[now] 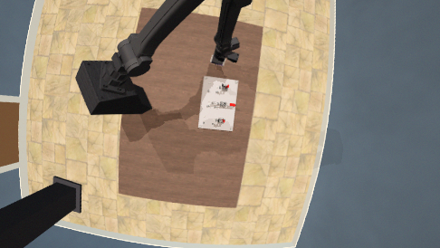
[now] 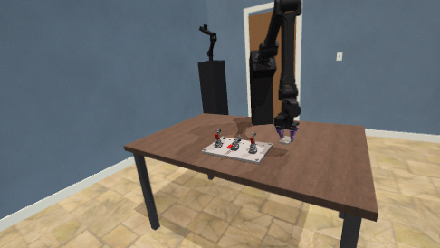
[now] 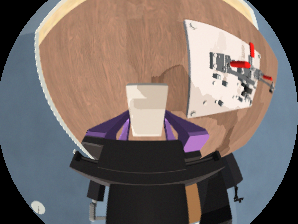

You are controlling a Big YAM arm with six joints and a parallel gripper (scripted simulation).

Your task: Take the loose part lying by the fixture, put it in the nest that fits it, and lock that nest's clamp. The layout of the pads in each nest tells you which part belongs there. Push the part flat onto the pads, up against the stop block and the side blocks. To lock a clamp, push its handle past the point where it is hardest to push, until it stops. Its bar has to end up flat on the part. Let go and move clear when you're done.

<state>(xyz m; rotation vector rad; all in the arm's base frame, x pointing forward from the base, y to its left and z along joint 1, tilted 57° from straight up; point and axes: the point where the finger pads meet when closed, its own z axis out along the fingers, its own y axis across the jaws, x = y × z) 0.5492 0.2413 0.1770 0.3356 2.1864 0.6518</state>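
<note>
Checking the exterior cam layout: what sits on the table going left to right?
White fixture plate with three red-handled clamps → gripper shut on the pale loose part.
</note>
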